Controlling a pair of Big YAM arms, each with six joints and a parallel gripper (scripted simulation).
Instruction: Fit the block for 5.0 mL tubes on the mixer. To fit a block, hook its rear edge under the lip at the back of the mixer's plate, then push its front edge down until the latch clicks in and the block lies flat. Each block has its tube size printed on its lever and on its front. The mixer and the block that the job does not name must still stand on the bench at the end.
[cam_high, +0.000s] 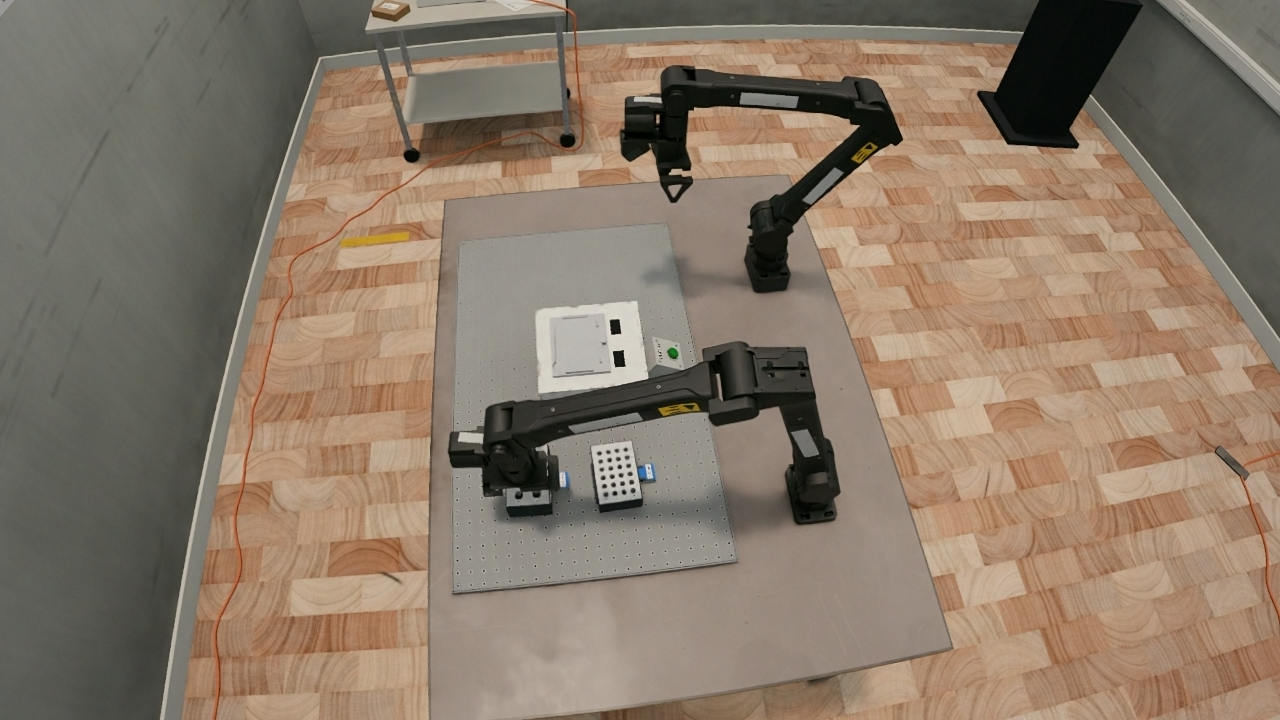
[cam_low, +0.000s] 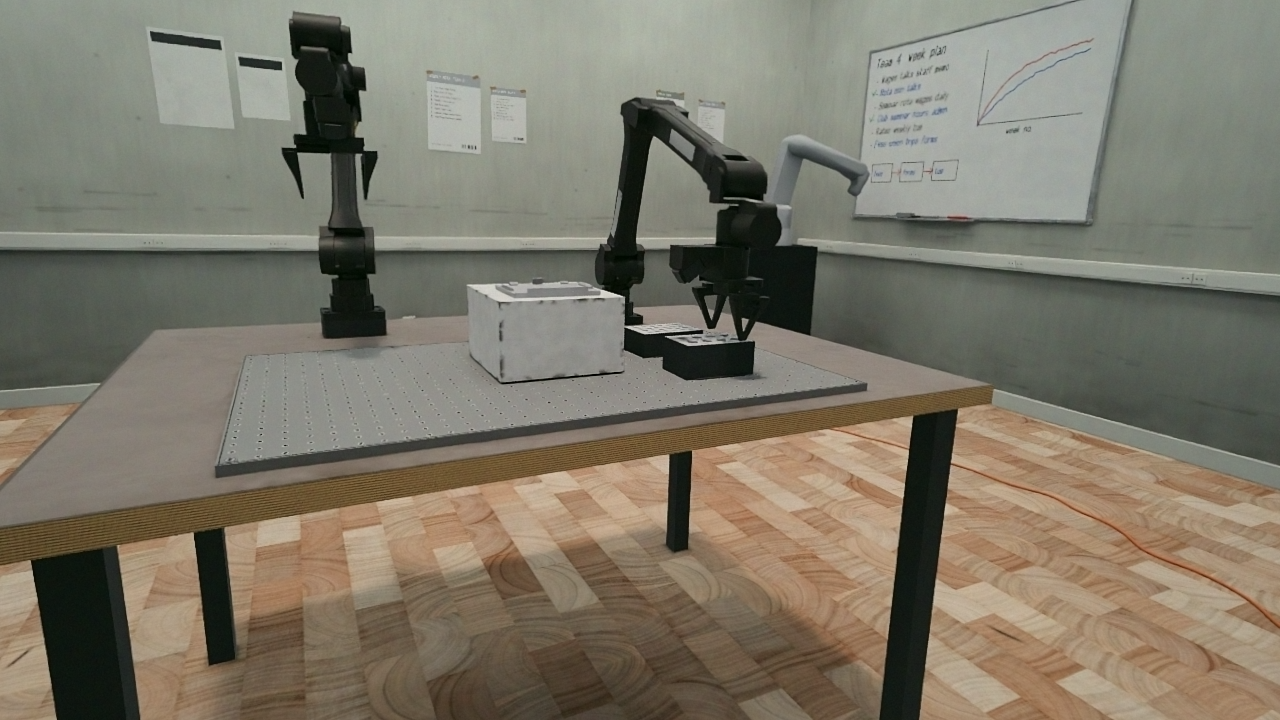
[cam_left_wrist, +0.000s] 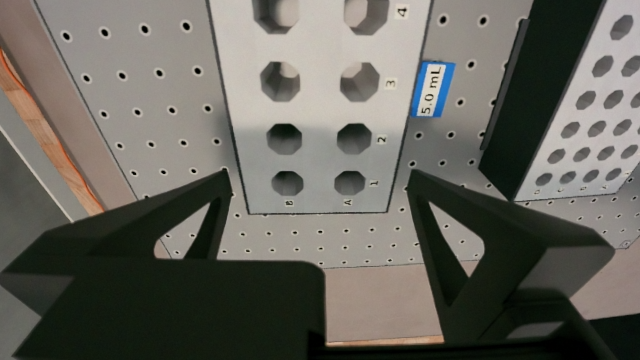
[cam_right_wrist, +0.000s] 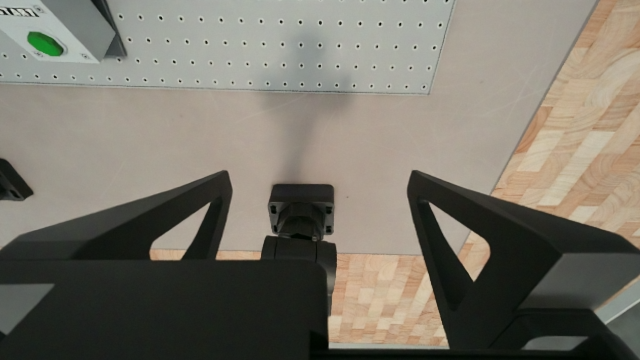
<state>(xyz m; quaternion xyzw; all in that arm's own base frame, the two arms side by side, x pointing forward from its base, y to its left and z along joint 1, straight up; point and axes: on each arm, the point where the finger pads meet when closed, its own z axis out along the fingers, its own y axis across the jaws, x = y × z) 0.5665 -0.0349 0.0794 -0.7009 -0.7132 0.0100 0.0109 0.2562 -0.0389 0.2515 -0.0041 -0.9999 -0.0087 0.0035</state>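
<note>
The 5.0 mL block lies flat on the perforated board, its blue lever reading "5.0 mL". My left gripper is open, pointing down close above this block, a finger toward each long side near row 1; nothing is between the fingers. The other block, with many smaller holes, stands beside it; its label is unreadable. The white mixer has a bare grey plate on top. My right gripper is open and empty, high above the table.
A small control box with a green button stands beside the mixer. The perforated board lies under the mixer and blocks. My left arm reaches across the board between the mixer and the blocks in the top view.
</note>
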